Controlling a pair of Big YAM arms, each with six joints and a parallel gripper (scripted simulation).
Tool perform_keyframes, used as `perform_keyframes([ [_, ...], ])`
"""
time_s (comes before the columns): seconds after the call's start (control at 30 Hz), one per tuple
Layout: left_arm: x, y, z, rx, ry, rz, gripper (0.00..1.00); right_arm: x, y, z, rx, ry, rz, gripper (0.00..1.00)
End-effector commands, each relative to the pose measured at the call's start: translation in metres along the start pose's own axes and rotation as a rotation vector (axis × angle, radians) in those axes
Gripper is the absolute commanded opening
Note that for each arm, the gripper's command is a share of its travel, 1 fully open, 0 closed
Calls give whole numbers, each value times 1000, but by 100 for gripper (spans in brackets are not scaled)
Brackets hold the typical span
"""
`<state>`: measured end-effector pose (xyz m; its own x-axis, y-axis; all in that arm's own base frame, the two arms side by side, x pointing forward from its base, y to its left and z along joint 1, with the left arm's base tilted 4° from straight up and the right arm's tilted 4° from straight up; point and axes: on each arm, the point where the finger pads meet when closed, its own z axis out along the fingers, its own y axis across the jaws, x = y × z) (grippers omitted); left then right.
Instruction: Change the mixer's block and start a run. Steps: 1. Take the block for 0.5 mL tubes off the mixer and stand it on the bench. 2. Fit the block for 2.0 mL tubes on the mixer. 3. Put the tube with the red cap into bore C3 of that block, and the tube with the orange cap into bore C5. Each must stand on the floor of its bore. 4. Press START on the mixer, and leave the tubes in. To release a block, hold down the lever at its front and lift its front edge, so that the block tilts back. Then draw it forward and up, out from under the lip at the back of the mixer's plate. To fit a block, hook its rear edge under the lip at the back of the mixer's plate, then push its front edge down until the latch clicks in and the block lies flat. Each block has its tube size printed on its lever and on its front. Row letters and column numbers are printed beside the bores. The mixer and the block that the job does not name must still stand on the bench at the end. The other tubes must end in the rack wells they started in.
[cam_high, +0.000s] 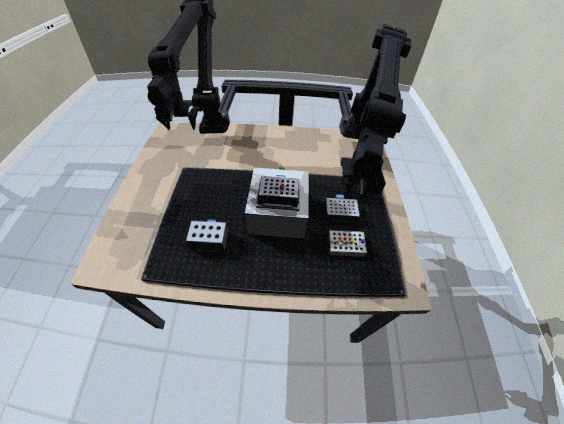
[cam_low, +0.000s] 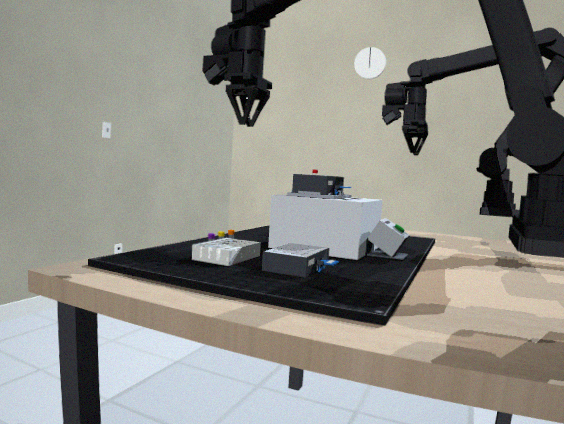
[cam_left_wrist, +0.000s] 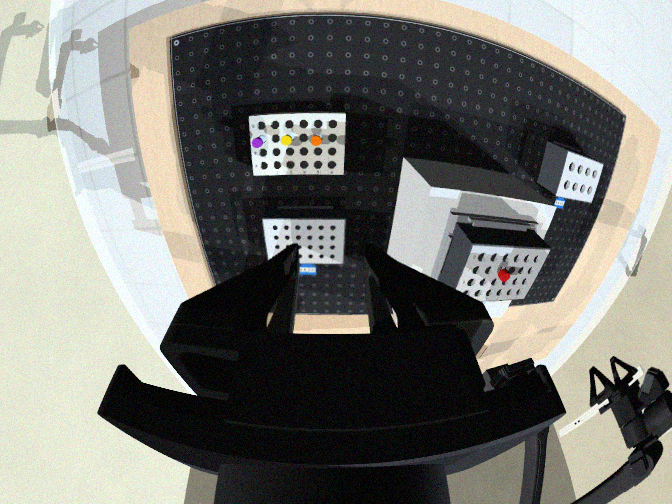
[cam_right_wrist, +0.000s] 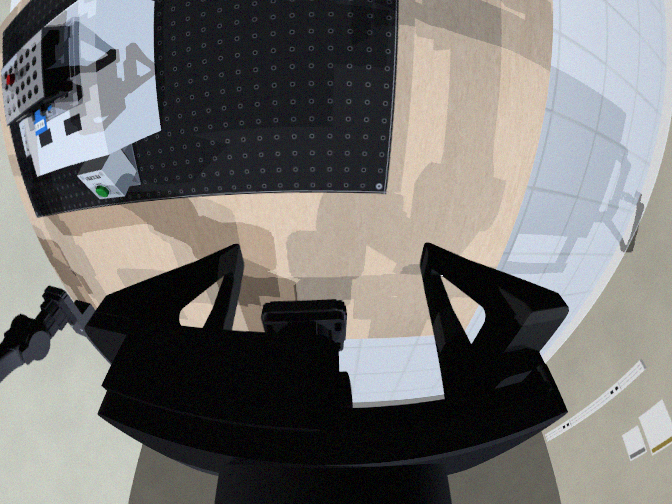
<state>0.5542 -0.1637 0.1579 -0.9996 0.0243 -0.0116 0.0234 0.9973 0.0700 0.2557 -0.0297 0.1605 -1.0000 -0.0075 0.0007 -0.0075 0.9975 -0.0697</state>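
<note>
Viewed from the exterior, the worktop (cam_high: 120, 210) (cam_low: 200, 327) (cam_left_wrist: 149, 81) (cam_right_wrist: 477, 108) crosses the foreground, bearing a black mat (cam_high: 172, 262) (cam_low: 150, 267) (cam_left_wrist: 379, 56) (cam_right_wrist: 271, 97). Nearest on it, lower centre of the frame, stands the small-bore block (cam_high: 342, 214) (cam_low: 285, 263) (cam_left_wrist: 337, 257); the tube rack (cam_high: 347, 253) (cam_low: 212, 254) (cam_left_wrist: 298, 171) is to its left, holding the orange-capped tube (cam_high: 342, 239) (cam_low: 231, 232) (cam_left_wrist: 315, 141), a yellow-capped tube (cam_high: 352, 240) (cam_low: 221, 233) (cam_left_wrist: 286, 140) and a purple-capped tube (cam_high: 363, 241) (cam_low: 211, 235) (cam_left_wrist: 257, 142). The left end effector (cam_high: 364, 190) (cam_low: 247, 123) (cam_left_wrist: 331, 254), upper centre, is released, fingers partly parted, grasping nothing. Behind stands the mixer (cam_high: 277, 226) (cam_low: 317, 225) (cam_left_wrist: 415, 217) (cam_right_wrist: 127, 94), carrying a many-bored block (cam_high: 277, 199) (cam_low: 311, 184) (cam_left_wrist: 461, 254) (cam_right_wrist: 37, 75); the red-capped tube (cam_high: 282, 186) (cam_low: 315, 171) (cam_left_wrist: 504, 275) (cam_right_wrist: 9, 79) stands in it, bore label illegible. The green button (cam_low: 399, 228) (cam_right_wrist: 102, 190) is on the mixer's sloped panel, right of centre. The right end effector (cam_high: 180, 126) (cam_low: 415, 152) (cam_left_wrist: 602, 362) (cam_right_wrist: 331, 253), farther off at upper right, is released, fingers wide. The top view adds an eight-bore block (cam_high: 206, 231) (cam_left_wrist: 580, 176), left of centre.
</note>
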Motion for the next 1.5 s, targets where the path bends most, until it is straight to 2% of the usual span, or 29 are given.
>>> perform_keyframes([
  [0.0, -15, -11, -12, 15, -27, 47, 36, -26, -6, -33, 4, -91, 5, 100],
  [0.07, -21, -6, -9, 15, -30, 59, 36, -26, -6, -34, 5, -93, 5, 100],
  [0.4, -24, 28, 78, -11, 20, 24, 36, -19, -5, -24, 3, -68, 3, 100],
  [0.5, -25, 25, 72, -8, 3, 22, 36, -17, -5, -22, 3, -64, 3, 100],
  [0.6, -20, 15, 81, 5, -11, 28, 36, -14, -4, -18, 2, -53, 2, 100],
  [0.73, -18, 12, 99, 8, -15, 43, 36, -9, -3, -12, 1, -37, 1, 100],
  [0.97, -17, 26, 156, 0, 20, 21, 36, -3, -3, -5, 0, -19, 0, 100],
  [1.17, -25, 27, 162, 5, -6, 17, 36, -9, -4, -12, 1, -38, 1, 100],
  [1.47, -18, 22, 210, 0, 15, 32, 36, -20, -6, -26, 5, -75, 3, 100],
])
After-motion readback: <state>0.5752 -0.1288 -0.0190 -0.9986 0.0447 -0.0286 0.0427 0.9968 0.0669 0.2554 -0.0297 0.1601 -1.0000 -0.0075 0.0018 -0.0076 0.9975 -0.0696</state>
